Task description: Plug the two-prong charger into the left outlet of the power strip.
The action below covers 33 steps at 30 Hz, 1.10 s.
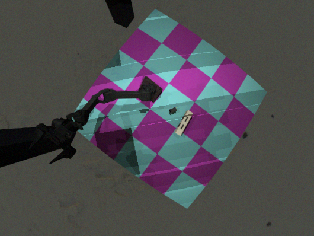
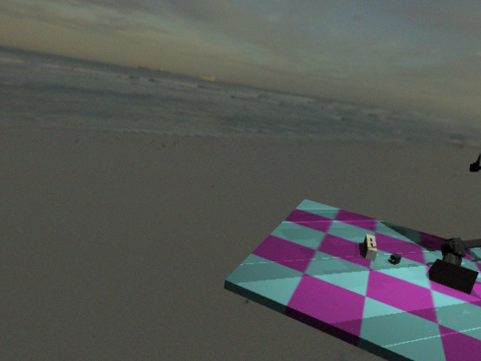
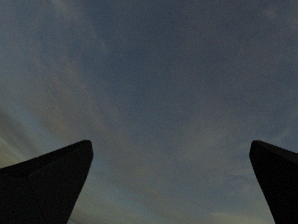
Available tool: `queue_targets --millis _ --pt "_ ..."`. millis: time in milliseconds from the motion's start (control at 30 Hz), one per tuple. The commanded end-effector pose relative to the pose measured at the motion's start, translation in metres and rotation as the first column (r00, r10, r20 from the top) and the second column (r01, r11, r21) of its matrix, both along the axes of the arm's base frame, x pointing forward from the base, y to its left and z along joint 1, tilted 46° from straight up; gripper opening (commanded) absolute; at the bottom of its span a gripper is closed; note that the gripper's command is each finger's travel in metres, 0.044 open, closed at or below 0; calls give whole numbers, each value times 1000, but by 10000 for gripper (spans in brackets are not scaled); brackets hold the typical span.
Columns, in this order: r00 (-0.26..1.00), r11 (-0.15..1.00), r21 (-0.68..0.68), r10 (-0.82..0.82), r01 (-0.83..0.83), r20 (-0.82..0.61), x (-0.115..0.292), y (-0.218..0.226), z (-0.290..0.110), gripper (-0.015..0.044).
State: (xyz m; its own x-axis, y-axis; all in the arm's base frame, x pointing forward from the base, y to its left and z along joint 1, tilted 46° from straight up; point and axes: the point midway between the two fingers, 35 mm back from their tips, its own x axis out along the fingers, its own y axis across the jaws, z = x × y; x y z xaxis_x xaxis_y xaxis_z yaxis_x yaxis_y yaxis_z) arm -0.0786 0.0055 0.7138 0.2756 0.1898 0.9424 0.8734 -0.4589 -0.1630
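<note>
The small dark charger (image 1: 172,110) (image 2: 395,258) lies on the checkered table (image 1: 189,77) (image 2: 327,299), just left of the beige power strip (image 1: 184,123) (image 2: 369,247); the two are apart. My gripper (image 1: 41,152) (image 3: 173,151) is open and empty. It is raised high beyond the table's left edge, far from the charger. In the wrist view it points at the sky, and neither the charger nor the strip shows there.
The arm's dark base block (image 1: 151,89) (image 2: 454,274) stands on the table left of the charger. A long dark shape (image 1: 15,148) lies under the gripper in the top view, and another dark shape (image 1: 119,12) is at the top. Sandy ground surrounds the table.
</note>
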Motion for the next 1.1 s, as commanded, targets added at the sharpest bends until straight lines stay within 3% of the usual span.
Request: queue_targets --millis 0,500,1067 --pt "985 997 35 72 -67 -156 56 7 -7 440" --pt "754 954 265 278 -143 -595 230 24 -70 440" --pt "329 872 479 425 102 -843 379 34 -208 440"
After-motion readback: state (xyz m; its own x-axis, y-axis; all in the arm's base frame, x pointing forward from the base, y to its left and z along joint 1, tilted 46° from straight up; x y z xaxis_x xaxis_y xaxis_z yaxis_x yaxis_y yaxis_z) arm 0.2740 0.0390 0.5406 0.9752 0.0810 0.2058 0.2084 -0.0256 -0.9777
